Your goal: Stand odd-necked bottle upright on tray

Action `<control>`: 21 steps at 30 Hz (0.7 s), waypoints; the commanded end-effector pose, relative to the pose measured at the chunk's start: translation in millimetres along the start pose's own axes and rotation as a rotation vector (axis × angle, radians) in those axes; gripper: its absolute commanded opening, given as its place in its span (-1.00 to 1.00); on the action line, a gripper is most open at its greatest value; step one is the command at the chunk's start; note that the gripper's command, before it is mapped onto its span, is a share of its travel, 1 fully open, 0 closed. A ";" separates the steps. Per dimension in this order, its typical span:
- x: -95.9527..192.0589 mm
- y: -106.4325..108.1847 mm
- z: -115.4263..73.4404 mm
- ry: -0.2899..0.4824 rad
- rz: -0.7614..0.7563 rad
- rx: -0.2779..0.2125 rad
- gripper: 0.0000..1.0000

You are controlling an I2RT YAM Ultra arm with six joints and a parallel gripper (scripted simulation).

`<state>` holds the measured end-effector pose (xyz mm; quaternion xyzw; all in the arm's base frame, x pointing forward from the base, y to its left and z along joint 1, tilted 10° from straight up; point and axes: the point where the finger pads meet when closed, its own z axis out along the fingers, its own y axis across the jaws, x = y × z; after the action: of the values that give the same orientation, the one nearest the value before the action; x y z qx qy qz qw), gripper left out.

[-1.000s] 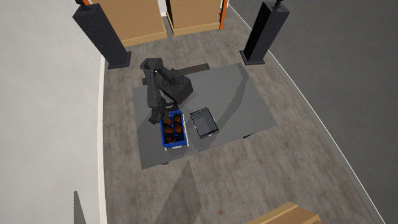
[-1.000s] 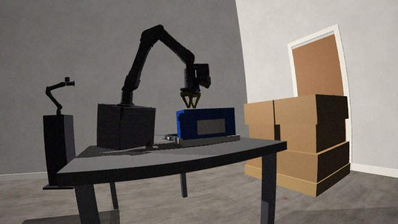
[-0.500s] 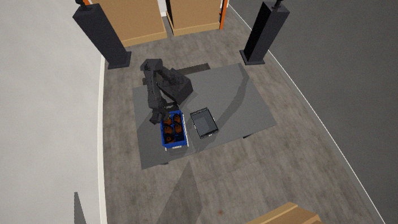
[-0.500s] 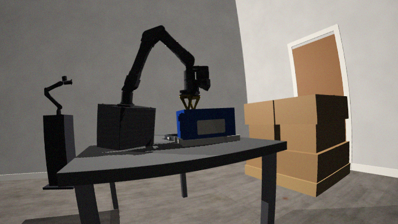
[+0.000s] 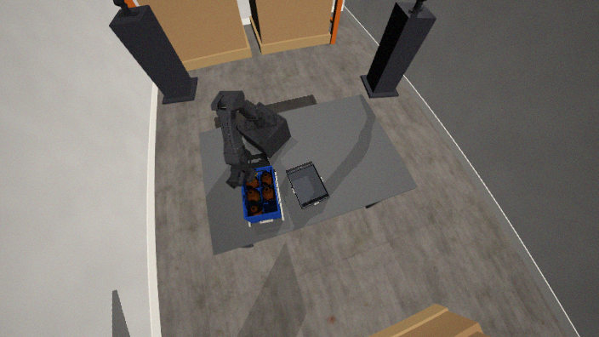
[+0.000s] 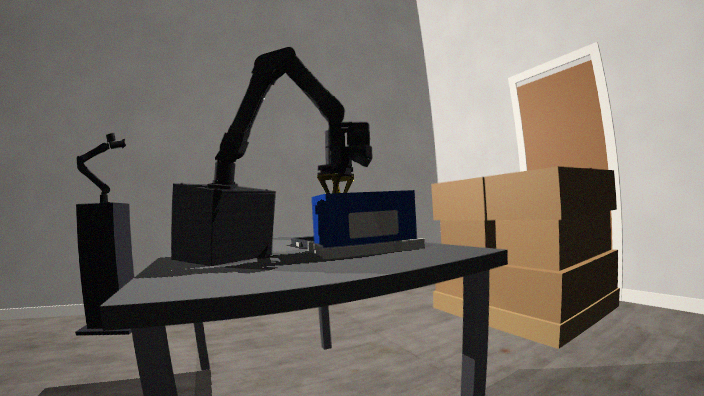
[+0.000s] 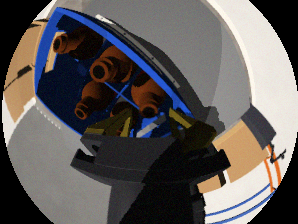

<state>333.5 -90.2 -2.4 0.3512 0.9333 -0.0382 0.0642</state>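
Claw (image 6: 335,190) open, empty, tips dipping at rim of blue crate (image 6: 365,217). Brown bottles (image 5: 253,195) upright inside. Tray (image 5: 307,185) beside crate on table (image 5: 362,170).

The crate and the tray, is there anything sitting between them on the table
No. In the top view only a narrow strip of bare table separates the blue crate from the tray.

Five brown bottles (image 5: 253,195) upright in blue crate (image 5: 277,203); dark tray (image 5: 322,187) beside.
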 end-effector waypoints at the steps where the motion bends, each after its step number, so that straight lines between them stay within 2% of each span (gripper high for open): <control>1: -5.6 0.4 3.0 -0.023 0.004 -0.013 0.21; 4: -1.4 -2.5 11.1 -0.007 0.005 -0.004 0.21; 6: -4.1 -1.6 8.0 -0.021 0.006 -0.012 0.21; 10: -4.6 1.2 14.0 -0.017 0.000 -0.010 0.21; 12: -5.0 0.4 9.9 -0.029 0.003 -0.016 0.21; 21: -3.5 -1.8 16.3 -0.020 0.003 -0.006 0.21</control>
<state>337.5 -91.4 -14.3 0.3511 0.9332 -0.0358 0.0680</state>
